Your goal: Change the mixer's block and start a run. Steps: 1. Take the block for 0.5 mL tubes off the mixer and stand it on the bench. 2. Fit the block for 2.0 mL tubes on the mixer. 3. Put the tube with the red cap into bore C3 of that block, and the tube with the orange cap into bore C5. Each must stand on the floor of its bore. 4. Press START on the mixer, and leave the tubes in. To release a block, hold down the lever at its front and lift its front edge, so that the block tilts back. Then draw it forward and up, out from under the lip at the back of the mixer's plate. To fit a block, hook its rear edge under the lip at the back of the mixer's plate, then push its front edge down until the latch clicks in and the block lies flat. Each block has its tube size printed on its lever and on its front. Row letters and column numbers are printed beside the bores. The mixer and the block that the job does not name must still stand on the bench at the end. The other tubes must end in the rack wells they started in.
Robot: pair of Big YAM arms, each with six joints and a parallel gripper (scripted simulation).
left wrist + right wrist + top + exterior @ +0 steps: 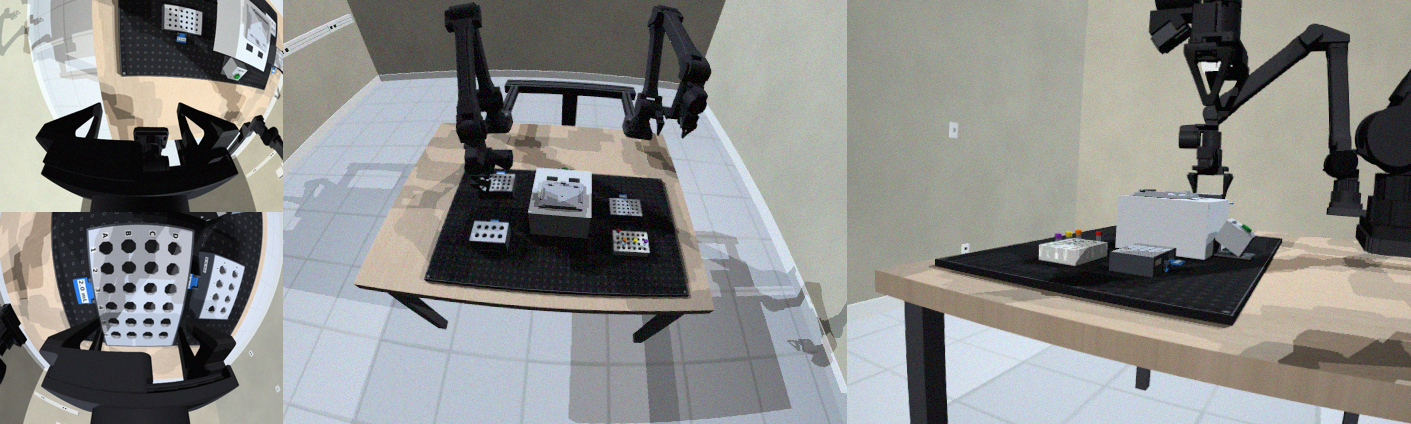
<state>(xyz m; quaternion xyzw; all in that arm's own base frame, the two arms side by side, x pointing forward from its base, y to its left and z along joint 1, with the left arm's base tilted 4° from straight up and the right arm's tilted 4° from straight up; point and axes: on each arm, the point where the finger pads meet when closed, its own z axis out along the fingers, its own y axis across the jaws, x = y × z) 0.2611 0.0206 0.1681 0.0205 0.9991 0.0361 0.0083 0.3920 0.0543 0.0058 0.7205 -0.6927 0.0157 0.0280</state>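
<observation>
Between my right gripper's fingers: 2.0 mL block point(139, 280) point(501, 184), gripped at wide spread. Left gripper point(139, 108) point(670, 131) wide open, holding nothing.

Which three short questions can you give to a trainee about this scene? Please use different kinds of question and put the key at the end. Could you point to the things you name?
1. Multiple choice. What does the right claw point(489, 184) point(1210, 194) point(139, 318) hold?
A) the 0.5 mL block
B) the 2.0 mL block point(503, 182) point(279, 56) point(139, 280)
C) the 5.0 mL block

2. True or false: The left claw point(672, 134) point(1214, 102) point(139, 107) is shut on a tube.

3. Fill in the missing word: The tubes in the rack point(630, 253) point(1057, 253) have a red cap point(618, 230) point(1098, 233), an orange cap point(625, 239) point(1078, 232), a yellow cap point(635, 240) point(1069, 233) and a ____ cap.

Key: 1 B; 2 false; 3 purple
</observation>
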